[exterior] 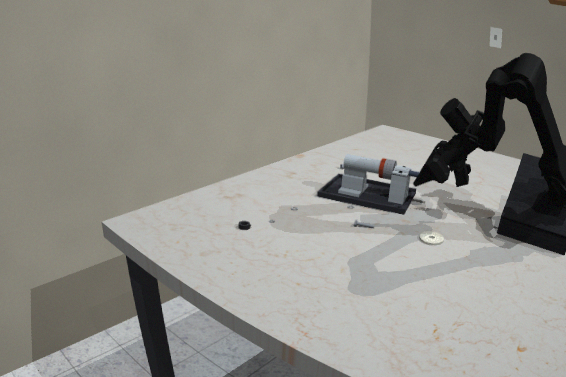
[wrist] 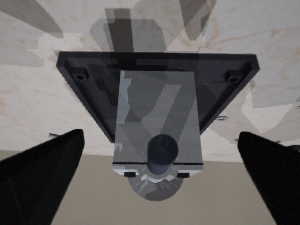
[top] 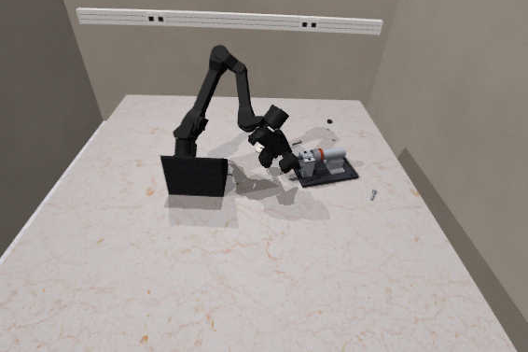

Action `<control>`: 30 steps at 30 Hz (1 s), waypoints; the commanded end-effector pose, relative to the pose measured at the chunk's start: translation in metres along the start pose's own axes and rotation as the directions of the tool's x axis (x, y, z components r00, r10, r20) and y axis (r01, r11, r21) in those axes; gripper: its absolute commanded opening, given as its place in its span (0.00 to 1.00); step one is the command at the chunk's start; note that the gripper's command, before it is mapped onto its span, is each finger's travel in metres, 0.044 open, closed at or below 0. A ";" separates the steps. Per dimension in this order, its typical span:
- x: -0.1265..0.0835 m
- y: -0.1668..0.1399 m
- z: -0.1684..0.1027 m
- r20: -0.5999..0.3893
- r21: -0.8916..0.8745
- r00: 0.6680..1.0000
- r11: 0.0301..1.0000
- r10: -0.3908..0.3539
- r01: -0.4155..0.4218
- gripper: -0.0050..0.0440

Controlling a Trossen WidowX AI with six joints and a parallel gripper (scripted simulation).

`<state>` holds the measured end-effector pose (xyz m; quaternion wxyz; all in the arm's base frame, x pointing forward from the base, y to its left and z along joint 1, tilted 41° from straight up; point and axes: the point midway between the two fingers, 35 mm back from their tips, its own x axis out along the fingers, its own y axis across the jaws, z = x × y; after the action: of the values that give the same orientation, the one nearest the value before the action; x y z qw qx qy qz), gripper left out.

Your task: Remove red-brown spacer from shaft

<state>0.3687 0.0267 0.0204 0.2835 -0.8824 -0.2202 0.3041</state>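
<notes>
The hand (exterior: 429, 174) is released, fingers spread wide and holding nothing, lined up on the dark shaft (wrist: 161, 151) end that pokes out of the small block (exterior: 399, 185). The fixture sits on a dark plate (exterior: 334, 191) on the desk (exterior: 250, 273); the red-brown spacer (exterior: 382, 167) rides the shaft between the blocks. The shaft looks stiff, smooth and probably slippery; the protruding stub seems the only place to grip.
</notes>
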 end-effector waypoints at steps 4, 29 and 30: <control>0.005 0.000 -0.008 -0.021 -0.008 1.000 1.000 0.000 -0.001 1.00; 0.003 -0.001 -0.008 -0.021 -0.012 1.000 1.000 -0.002 0.001 1.00; 0.003 -0.001 -0.008 -0.021 -0.012 1.000 1.000 -0.002 0.001 1.00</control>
<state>0.3716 0.0294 0.0188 0.2834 -0.8826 -0.2207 0.3033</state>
